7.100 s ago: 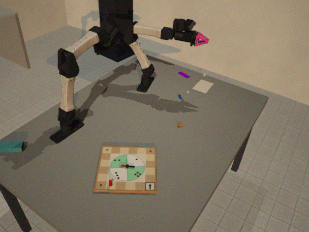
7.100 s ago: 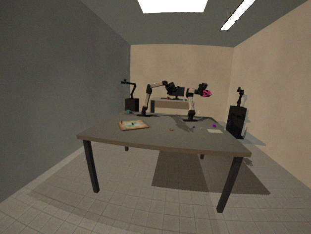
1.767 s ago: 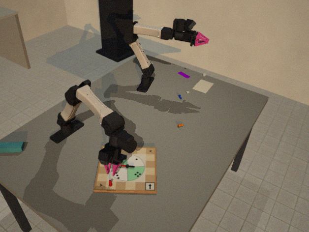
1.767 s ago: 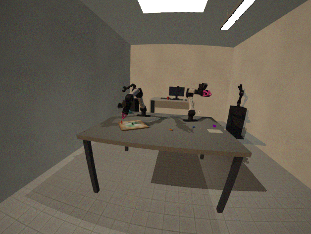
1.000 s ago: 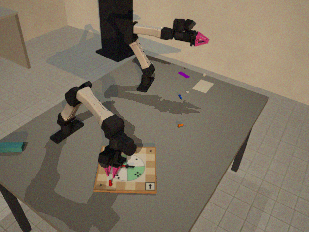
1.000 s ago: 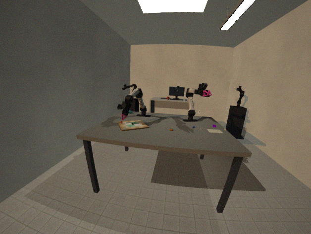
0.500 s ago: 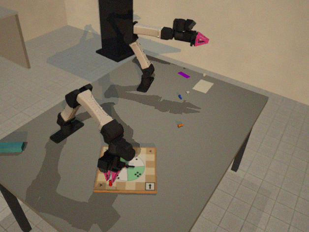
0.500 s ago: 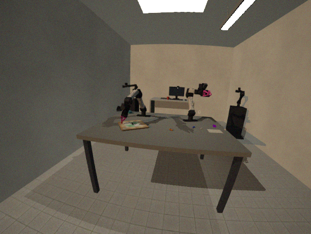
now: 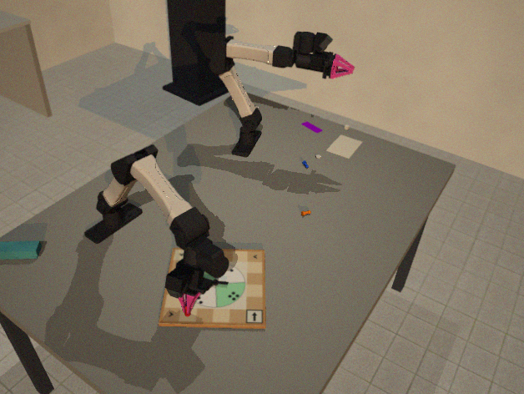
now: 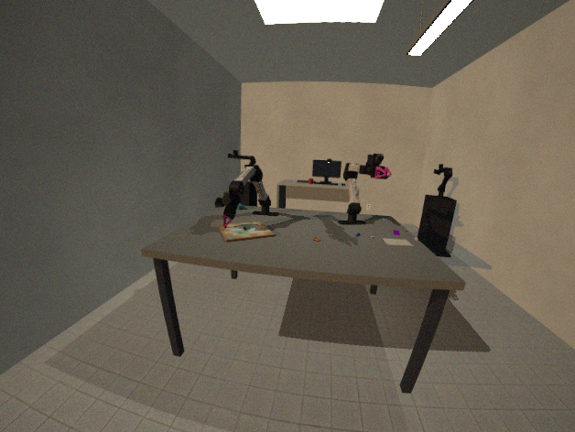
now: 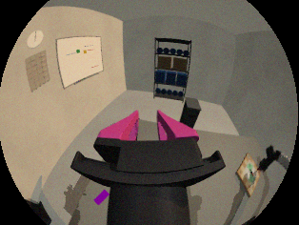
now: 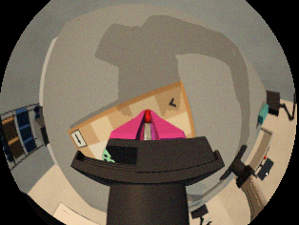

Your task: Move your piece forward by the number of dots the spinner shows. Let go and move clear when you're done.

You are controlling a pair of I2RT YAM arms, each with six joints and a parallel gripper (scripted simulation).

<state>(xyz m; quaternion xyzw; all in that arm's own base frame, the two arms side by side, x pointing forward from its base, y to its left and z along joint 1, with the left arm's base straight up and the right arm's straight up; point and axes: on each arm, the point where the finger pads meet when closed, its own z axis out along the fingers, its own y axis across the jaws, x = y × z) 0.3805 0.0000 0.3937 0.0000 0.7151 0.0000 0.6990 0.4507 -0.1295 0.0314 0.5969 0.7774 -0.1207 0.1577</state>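
A teal block [image 9: 18, 250] [image 10: 240, 206] [image 12: 263, 114] lies at the far left of the table [image 9: 372, 190] [image 10: 287, 255], away from the play. To its right, the right gripper [image 9: 187, 313] [image 10: 226, 224] [image 12: 148, 113] reaches down over a wooden game board [image 9: 229, 325] [image 10: 251, 238] [image 11: 242, 168] [image 12: 121, 113], its fingers clenched on the red piece [image 9: 187, 315] [image 12: 148, 113]. The piece is on the border track beside the arrowed corner, pinched near its top, a grip that probably suits lifting it straight up and leaves its foot free for landing.

The corner arrows suggest travel toward the boxed arrow at the board's other near corner. The arm covers part of the spinner [image 9: 237, 289] [image 12: 109, 154], set in the middle so the track can run around it; the count cannot be read with confidence here. The move has yet to be completed, and a tilted release could topple the slender piece.

Farther right, an orange trinket [image 9: 305, 213] [image 10: 316, 239] and a blue one [image 9: 304, 164] [image 10: 357, 234] sit apart from the game. At far right, the left gripper [image 9: 352, 68] [image 10: 389, 172] [image 11: 148, 113] is raised, fingers parted on nothing, seemingly parked out of its partner's way.

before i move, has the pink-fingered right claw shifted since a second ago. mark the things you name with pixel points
yes, in the top view the pink-fingered right claw [image 9: 187, 314] [image 10: 226, 225] [image 12: 148, 113] moved toward the tan wooden game board's [image 9: 211, 325] [image 10: 251, 238] [image 12: 189, 114] lower edge, onto the red playing piece [image 9: 187, 315] [image 12: 148, 117]
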